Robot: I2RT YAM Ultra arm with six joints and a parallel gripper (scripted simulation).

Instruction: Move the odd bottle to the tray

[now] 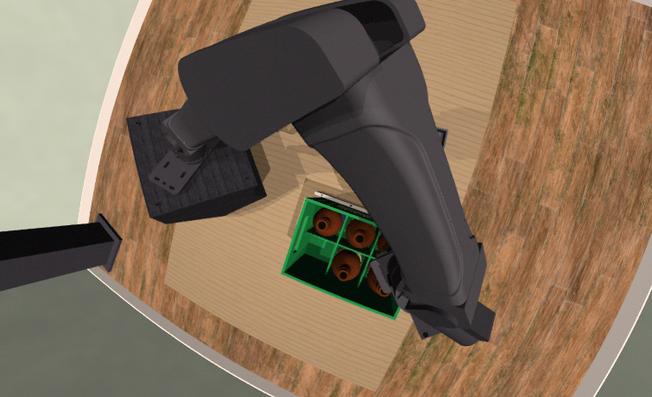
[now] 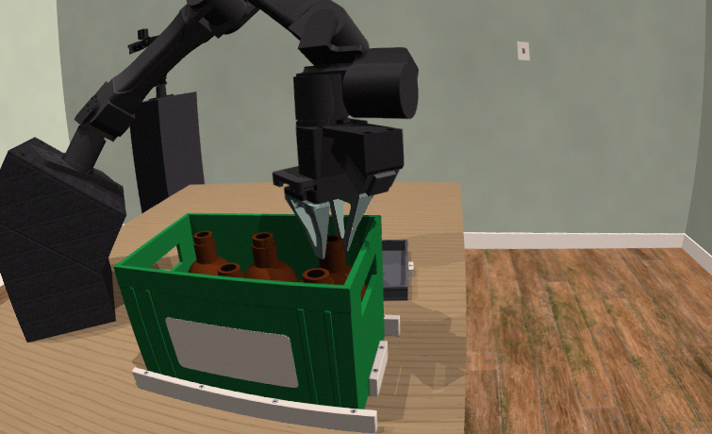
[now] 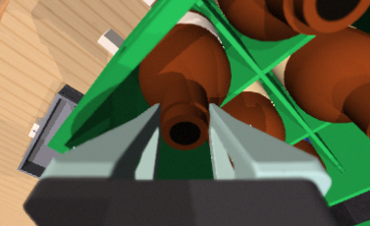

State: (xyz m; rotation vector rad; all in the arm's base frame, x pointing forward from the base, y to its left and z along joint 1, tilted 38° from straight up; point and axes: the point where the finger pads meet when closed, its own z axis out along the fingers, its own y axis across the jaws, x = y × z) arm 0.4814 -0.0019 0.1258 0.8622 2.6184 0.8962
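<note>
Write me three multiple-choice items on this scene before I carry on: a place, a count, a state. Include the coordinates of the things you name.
1. Where is the tray (image 1: 445,132) (image 2: 397,264) (image 3: 53,130)?
A) inside the crate (image 1: 338,294) (image 2: 240,299) (image 3: 132,54)
B) outside the crate
C) on the crate's rim

2. How many bottles are in the crate?
A) three
B) four
C) five

3. How is the gripper (image 1: 386,268) (image 2: 335,252) (image 3: 185,112)?
A) shut on a bottle's neck
B) wide open above the crate
C) shut on the crate's rim

1 B: the exterior view shows it on the table beyond the crate.
2 C: five brown necks show in the exterior view.
3 A: the wrist view shows the fingers against both sides of the gripped bottle (image 1: 383,242) (image 2: 338,264) (image 3: 185,81).
</note>
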